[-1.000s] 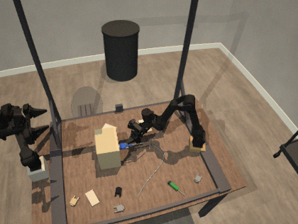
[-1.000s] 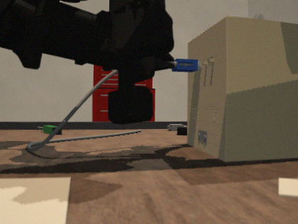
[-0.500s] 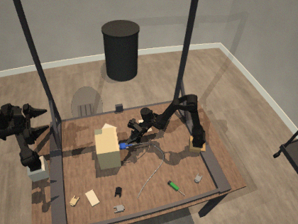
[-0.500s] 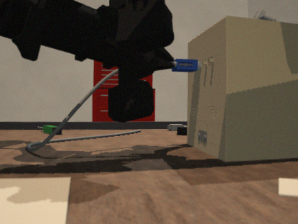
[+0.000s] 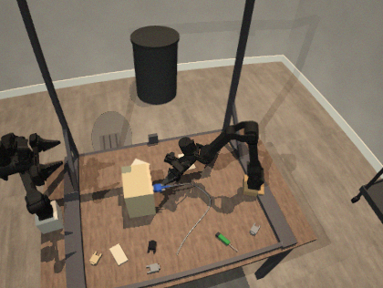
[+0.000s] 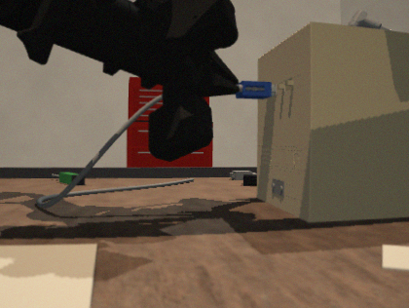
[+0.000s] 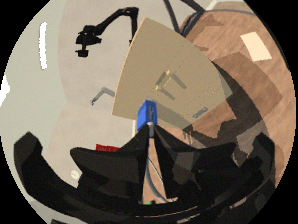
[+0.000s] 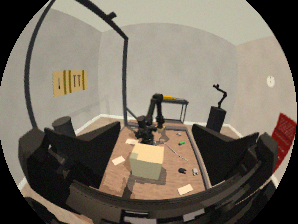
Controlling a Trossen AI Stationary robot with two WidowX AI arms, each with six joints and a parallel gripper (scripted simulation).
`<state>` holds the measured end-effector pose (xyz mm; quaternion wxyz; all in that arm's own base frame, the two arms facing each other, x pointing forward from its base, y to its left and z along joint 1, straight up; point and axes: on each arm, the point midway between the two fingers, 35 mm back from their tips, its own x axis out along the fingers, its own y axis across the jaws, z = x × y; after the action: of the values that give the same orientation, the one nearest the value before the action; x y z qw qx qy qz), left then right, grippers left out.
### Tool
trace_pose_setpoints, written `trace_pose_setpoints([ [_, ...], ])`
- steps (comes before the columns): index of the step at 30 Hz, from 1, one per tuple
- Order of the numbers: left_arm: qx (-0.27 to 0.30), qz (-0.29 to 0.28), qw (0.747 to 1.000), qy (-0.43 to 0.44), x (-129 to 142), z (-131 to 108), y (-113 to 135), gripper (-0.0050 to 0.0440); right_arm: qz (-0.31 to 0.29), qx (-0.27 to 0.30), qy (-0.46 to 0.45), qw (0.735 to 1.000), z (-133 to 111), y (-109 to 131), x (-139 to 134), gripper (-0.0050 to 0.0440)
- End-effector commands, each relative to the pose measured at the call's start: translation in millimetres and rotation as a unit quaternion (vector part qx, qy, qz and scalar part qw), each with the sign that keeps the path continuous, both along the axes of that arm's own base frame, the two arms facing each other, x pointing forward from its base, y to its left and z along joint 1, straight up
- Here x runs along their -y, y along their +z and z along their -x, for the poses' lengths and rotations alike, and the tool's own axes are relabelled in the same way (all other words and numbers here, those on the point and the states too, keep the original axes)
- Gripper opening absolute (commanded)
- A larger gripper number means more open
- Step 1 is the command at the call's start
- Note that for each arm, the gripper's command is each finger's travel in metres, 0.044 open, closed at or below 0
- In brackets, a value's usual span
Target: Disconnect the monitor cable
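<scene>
At the blue plug's [image 5: 158, 188] [image 6: 254, 92] [image 7: 147, 114] rear, left tool [image 5: 165, 181] [image 6: 238, 89] [image 7: 150, 128] nearly shut, pinching a thumbscrew [image 7: 151, 131]; right tool [image 5: 60, 153] [image 8: 157, 125] wide open, empty. Unscrewing step, I'd judge: turn gently, plug straight.

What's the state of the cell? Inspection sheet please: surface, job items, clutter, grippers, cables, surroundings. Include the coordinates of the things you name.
surface: wood tabletop [image 5: 105, 228] [image 6: 243, 278] [image 8: 117, 172]; spills, nothing seen
job items: blue plug [image 5: 158, 187] [image 6: 255, 90] [image 7: 147, 114] [image 8: 155, 143] at beige housing's [image 5: 138, 180] [image 6: 351, 78] [image 7: 145, 60] [image 8: 147, 162] back panel; thumbscrew engagement cannot be told
clutter: green screwdriver [image 5: 223, 239] [image 6: 68, 177] [image 8: 182, 143], black piece [image 5: 152, 246] [image 6: 249, 180] [image 8: 182, 171], pale cards, small connector-like pieces
left gripper [image 5: 165, 182] [image 6: 238, 89] [image 7: 151, 128]: fingers together at plug's rear; grip unclear
right gripper [image 5: 60, 153] [image 8: 157, 126]: open, nothing between fingers
cables: grey cable [image 5: 211, 202] [image 6: 117, 134] [image 7: 159, 187] [image 8: 175, 150] curves down onto tabletop; knots, nothing seen
surroundings: black bin [image 5: 156, 68] [image 8: 62, 125], red cabinet [image 6: 133, 122] [image 7: 106, 148] [image 8: 285, 137]
</scene>
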<state>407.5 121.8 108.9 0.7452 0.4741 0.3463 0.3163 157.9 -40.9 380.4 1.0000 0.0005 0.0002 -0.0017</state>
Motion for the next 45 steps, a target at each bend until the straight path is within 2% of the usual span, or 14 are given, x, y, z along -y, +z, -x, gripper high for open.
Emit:
trace_pose_setpoints([
  [1,0.017,0.014,1.0,0.001,-0.7,-1.1,9.2,0.0,0.004,0.001,0.002,1.0,0.3,3.3,-1.5,0.044],
  [11,0.031,0.049,0.998,0.0,-1.3,-0.8,10.8,0.0,0.004,0.001,0.002,1.0,0.3,3.3,-1.5,0.044],
  [14,0.042,0.077,0.996,0.001,-1.8,-0.3,11.9,0.0,0.004,0.001,0.002,1.0,0.3,3.3,-1.5,0.044],
  [27,0.058,0.115,0.992,0.0,-2.7,0.0,13.5,0.0,0.004,0.001,0.002,1.0,0.3,3.3,-1.5,0.044],
  [29,0.068,0.139,0.988,0.0,-3.4,0.2,14.4,0.0,0.004,0.001,0.002,1.0,0.3,3.3,-1.5,0.044],
  [34,0.071,0.147,0.987,-0.001,-3.6,0.2,14.7,0.0,0.004,0.001,0.002,1.0,0.3,3.3,-1.5,0.044],
  [36,0.081,0.171,0.982,-0.001,-4.3,0.5,15.6,0.0,0.004,0.001,0.002,1.0,0.3,3.3,-1.5,0.044],
  [41,0.082,0.175,0.981,-0.001,-4.4,0.5,15.8,0.0,0.004,0.001,0.002,1.0,0.3,3.3,-1.5,0.044],
  [45,0.082,0.175,0.981,-0.001,-4.4,0.5,15.8,0.0096,0.004,0.001,0.002,1.0,0.3,3.3,-1.5,0.044],
])
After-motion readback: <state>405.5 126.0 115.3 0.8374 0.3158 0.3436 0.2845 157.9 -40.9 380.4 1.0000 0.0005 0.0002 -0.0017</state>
